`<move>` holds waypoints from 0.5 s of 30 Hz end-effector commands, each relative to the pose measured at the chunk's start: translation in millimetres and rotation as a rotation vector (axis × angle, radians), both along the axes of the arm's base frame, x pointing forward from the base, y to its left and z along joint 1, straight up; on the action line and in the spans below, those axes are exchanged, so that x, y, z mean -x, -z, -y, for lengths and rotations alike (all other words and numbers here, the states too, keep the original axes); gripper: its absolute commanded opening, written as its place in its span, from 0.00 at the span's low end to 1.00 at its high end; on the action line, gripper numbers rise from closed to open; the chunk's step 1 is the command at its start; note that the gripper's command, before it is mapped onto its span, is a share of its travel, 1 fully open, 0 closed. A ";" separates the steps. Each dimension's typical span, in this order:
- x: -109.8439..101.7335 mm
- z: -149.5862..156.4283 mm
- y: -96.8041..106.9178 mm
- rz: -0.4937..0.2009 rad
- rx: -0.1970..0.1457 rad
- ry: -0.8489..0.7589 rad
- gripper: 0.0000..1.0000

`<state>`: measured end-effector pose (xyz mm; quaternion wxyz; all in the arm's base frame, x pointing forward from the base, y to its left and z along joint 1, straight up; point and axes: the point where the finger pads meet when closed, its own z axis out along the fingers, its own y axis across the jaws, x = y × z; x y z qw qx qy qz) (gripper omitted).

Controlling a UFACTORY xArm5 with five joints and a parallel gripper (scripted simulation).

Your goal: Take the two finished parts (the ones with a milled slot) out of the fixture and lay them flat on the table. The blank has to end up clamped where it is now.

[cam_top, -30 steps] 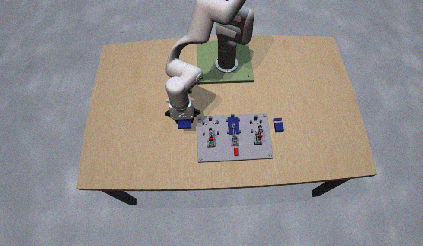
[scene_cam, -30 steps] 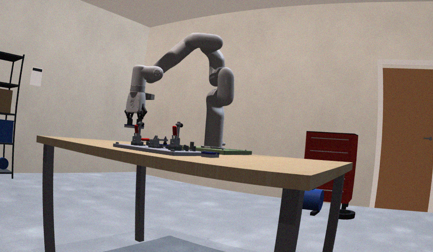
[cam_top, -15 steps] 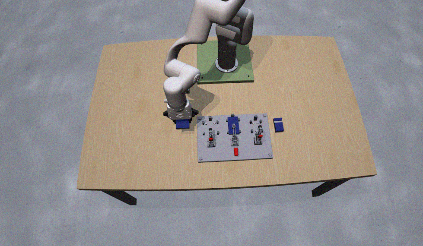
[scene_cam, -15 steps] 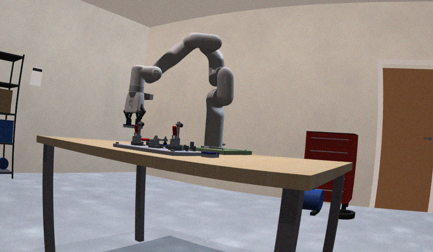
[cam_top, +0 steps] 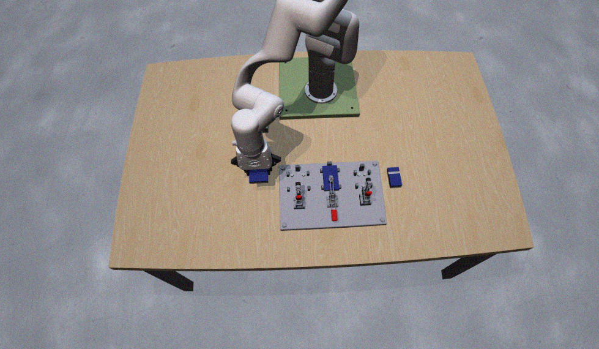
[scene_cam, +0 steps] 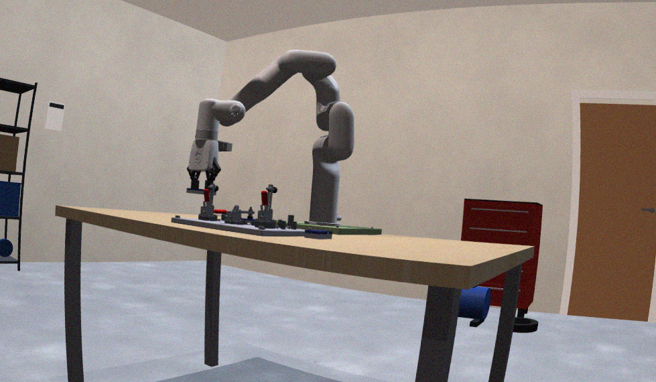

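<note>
My gripper is shut on a blue part and holds it flat above the table, just left of the grey fixture plate. In the side view the gripper hangs a little above the table top with the part between its fingers. A blue part with a pale slot lies flat on the table right of the plate. The blue blank sits in the middle station under its clamp, whose red handle lies flat. The left clamp and right clamp stand over empty stations.
The arm's green base plate is at the back middle of the table. The clamp handles stand upright above the fixture plate in the side view. A red cabinet and a shelf stand on the floor away from the table.
</note>
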<state>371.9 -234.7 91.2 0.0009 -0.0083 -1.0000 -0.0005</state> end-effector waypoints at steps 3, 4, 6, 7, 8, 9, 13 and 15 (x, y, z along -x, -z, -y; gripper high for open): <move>-1.3 0.8 -1.5 0.004 0.002 0.000 0.00; -1.3 0.8 -1.4 0.004 0.002 0.000 0.00; -1.3 0.8 -0.9 0.004 0.002 0.000 0.00; -1.3 0.8 -0.6 0.004 0.002 0.000 0.00; -1.3 0.8 -0.1 0.004 0.002 0.000 0.00; -1.3 0.8 0.5 0.004 0.002 0.000 0.00; -1.3 0.9 4.2 0.004 0.002 0.000 0.00; -1.3 0.9 5.4 0.004 0.002 0.000 0.00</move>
